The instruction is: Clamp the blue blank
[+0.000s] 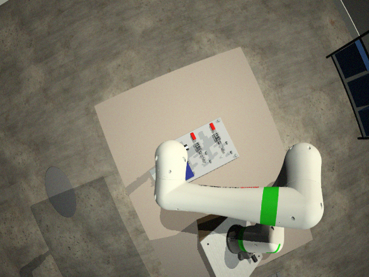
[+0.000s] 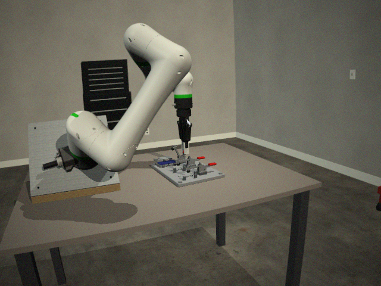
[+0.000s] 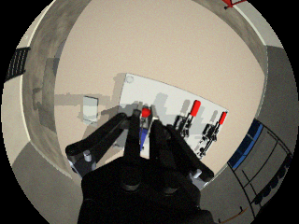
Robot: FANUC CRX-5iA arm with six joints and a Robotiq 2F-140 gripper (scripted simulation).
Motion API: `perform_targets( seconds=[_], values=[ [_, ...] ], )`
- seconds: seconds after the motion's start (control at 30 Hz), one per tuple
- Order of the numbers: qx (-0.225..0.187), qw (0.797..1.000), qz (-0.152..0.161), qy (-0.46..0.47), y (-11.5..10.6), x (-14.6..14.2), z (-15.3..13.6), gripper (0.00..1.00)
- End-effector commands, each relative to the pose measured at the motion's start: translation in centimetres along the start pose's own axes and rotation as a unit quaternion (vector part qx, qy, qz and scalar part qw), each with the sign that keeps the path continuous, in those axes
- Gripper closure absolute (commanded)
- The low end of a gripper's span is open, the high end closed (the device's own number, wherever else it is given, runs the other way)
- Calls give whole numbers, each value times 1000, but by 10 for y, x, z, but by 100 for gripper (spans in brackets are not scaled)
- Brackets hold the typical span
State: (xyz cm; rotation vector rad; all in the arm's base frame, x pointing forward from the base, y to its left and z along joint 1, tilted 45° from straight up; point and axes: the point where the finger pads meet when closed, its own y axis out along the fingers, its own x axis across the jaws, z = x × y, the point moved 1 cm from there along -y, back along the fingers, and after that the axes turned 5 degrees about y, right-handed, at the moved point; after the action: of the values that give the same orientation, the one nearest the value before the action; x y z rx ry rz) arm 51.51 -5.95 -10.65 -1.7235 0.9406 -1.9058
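Observation:
The grey fixture plate (image 1: pixel 228 139) (image 2: pixel 187 181) (image 3: pixel 163 96) lies mid-table with three toggle clamps. The blue blank (image 1: pixel 188 173) (image 2: pixel 166 161) (image 3: pixel 144 141) lies in the nest at the plate's near-left end, partly hidden by the arm from above. My gripper (image 2: pixel 184 150) (image 3: pixel 145 119) points straight down over that nest's clamp and is shut on its red handle (image 3: pixel 146 112), which stands up off the plate. The grey finished part (image 1: pixel 152 172) (image 3: pixel 92 108) lies on the table just beside the plate's left end.
The other two clamps' red handles (image 1: pixel 192 136) (image 1: pixel 212 126) (image 2: pixel 200 157) (image 2: pixel 212 163) (image 3: pixel 194 108) lie low over empty nests. The robot's base plate (image 2: pixel 43 138) stands at the table's left. A black rack (image 2: pixel 104 83) stands behind the table (image 1: pixel 179 89) (image 2: pixel 246 190).

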Motion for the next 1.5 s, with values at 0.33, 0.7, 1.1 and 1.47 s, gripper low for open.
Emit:
perform_targets(
  seconds=[0.33,0.7,1.1,1.47],
  values=[
    [0,1000,0,0,3,-1,9,100],
    [0,1000,0,0,9,-2,17,100],
    [0,1000,0,0,16,-2,23,100],
    [0,1000,0,0,21,-2,27,100]
  ],
)
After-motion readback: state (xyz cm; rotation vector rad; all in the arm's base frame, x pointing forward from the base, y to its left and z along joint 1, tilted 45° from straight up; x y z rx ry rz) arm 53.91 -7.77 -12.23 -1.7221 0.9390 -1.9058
